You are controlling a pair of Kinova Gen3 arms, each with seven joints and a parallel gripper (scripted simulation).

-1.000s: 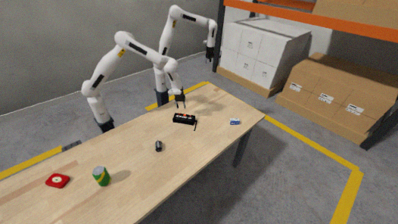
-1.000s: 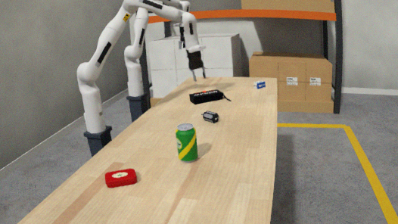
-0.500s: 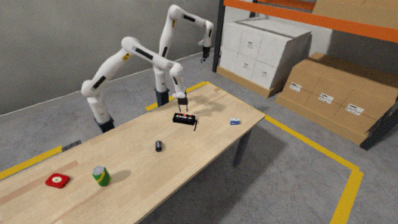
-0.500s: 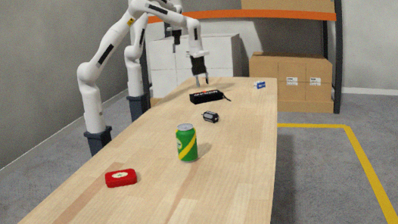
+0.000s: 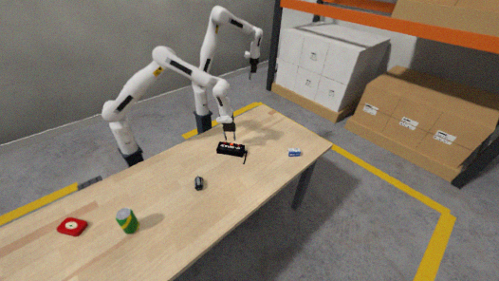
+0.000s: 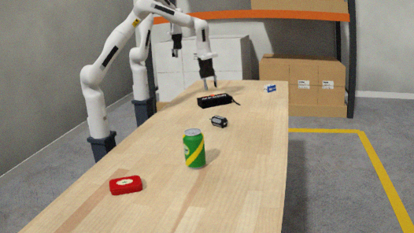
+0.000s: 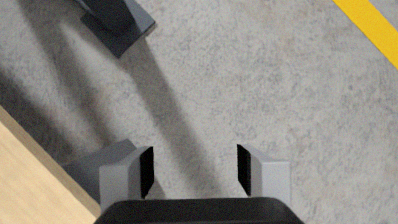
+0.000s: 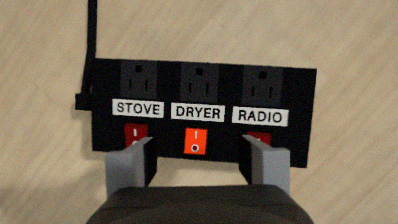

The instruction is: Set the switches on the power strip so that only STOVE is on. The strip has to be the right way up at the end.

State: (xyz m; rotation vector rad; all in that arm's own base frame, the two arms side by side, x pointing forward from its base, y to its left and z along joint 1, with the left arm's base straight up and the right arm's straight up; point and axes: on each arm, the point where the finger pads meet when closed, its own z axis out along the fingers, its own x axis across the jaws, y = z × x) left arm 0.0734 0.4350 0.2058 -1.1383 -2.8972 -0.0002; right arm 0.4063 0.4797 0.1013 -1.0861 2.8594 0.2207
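Top view: shows grey wall [image 5: 71,57] [image 6: 47,47] at 10 o'clock | orange-beamed rack [image 5: 427,30] [image 6: 256,15] at 1 | brown cartons [image 5: 422,111] [image 6: 303,94] at 3 | yellow floor tape [image 5: 434,252] [image 6: 379,169] [image 7: 371,25] at 4

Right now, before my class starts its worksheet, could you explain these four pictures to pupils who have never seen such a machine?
Two white jointed robot arms stand along one side of a long wooden table. Two pictures look at the whole scene; the other two come from a camera on each arm's wrist.

The right gripper is open above a black power strip, where only DRYER's switch glows. The left gripper is open too, beyond the table's edge. Neither holds anything.

Also on the table are a green-and-yellow can and a flat red case, among other small things.
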